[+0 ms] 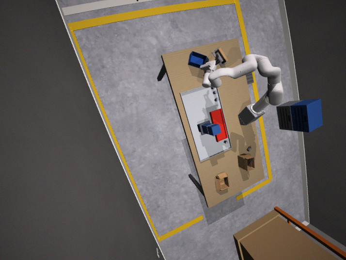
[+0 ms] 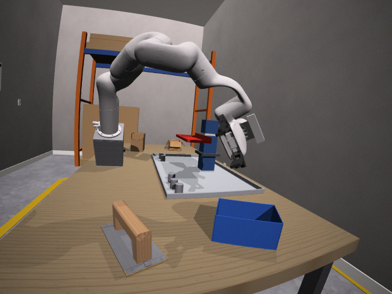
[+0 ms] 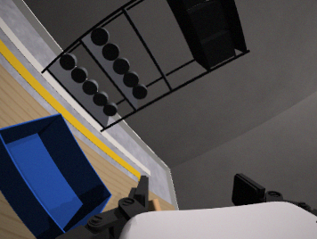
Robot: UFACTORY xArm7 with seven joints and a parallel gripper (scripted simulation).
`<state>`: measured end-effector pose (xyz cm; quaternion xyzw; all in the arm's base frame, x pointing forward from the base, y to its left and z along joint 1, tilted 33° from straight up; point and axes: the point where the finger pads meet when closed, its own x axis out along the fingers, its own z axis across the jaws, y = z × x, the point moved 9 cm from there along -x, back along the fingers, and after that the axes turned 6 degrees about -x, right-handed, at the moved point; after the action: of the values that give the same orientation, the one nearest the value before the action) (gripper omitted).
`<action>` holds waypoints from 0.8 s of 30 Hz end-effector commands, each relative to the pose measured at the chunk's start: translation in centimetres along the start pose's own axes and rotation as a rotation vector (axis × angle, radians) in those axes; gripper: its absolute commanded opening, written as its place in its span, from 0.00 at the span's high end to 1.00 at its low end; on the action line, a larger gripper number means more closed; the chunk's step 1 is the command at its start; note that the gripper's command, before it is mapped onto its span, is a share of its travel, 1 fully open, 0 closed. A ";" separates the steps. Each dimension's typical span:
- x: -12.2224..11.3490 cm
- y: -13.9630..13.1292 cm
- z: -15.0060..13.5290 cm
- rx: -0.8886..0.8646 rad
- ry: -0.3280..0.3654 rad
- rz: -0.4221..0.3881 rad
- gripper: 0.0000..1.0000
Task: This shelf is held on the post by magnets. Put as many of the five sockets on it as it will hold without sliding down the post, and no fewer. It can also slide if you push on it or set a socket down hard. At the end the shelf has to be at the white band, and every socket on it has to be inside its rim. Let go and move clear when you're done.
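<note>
The red shelf [image 2: 193,137] sits on the blue post [image 2: 207,143], well above a dark collar lower on the post. It looks empty, and it also shows in the top view [image 1: 218,124]. I cannot make out the white band. Three grey sockets [image 2: 174,181] stand in a row at the near left edge of the grey tray [image 2: 202,178]. Another socket [image 1: 226,142] stands at the tray's far corner. My gripper [image 2: 237,156] is open and empty. It hangs tilted in the air over the tray's near right side, between the post and the blue bin [image 2: 246,222].
A wooden handle on a metal plate [image 2: 131,232] lies at the near left of the table. The blue bin also shows in the wrist view [image 3: 47,180]. Cardboard boxes [image 1: 245,161] and a small dark object [image 1: 249,148] sit at the table's far end.
</note>
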<state>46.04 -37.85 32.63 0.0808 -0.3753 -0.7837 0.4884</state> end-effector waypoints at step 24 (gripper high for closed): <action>-21.3 -17.5 13.9 0.201 0.582 -0.405 0.00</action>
<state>38.71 -11.90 26.10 0.3796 -0.2869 -0.7801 0.4063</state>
